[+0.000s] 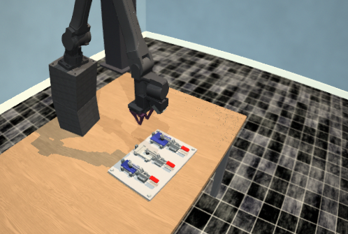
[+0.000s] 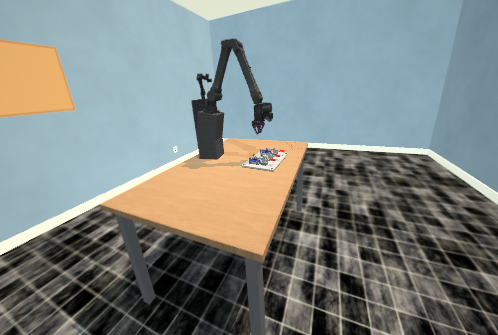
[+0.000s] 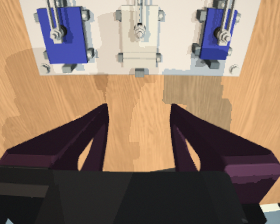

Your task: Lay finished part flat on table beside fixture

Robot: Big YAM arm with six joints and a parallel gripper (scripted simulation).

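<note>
"Two grey legs [image 2: 134, 256] [image 2: 255, 291] stand under the tabletop's near edge, in the exterior view," she begins. "And on the tabletop [image 1: 52, 189] [image 2: 200, 196] [image 3: 131, 90]?"

"Well beyond that edge, towards the far right corner, lies the white plate [image 1: 138, 189] [image 2: 255, 166] [image 3: 103, 50] of the fixture," he says. "Its nearer blue blank [image 1: 130, 169] [image 2: 254, 160] [image 3: 211, 45] sits under a clamp, whose red handle [image 1: 154, 179] points towards the right edge."

"Where is the finished part?"

"Next one along: the pale part [image 1: 140, 151] [image 3: 127, 45] in the middle station, flat in the fixture with a clamp tip over it. The farther blue blank [image 1: 161, 140] [image 2: 266, 151] [image 3: 71, 45] comes after, also under its clamp."

"What about the gripper [image 1: 140, 123] [image 2: 258, 132] [image 3: 139, 111]?"

"It hangs above the tabletop, on the pedestal's side of the plate, pointing down. Its fingers stand partly open, with nothing between them."

"And the pedestal [image 1: 73, 95] [image 2: 210, 136]?"

"At the left edge, carrying the dark arm [image 1: 129, 25] [image 2: 248, 76]. A tall dark tower [image 1: 117, 25] [image 2: 195, 116] stands behind it, off the tabletop, and the blue wall [image 1: 244, 15] [image 2: 350, 61] rises past the far edge."
</note>
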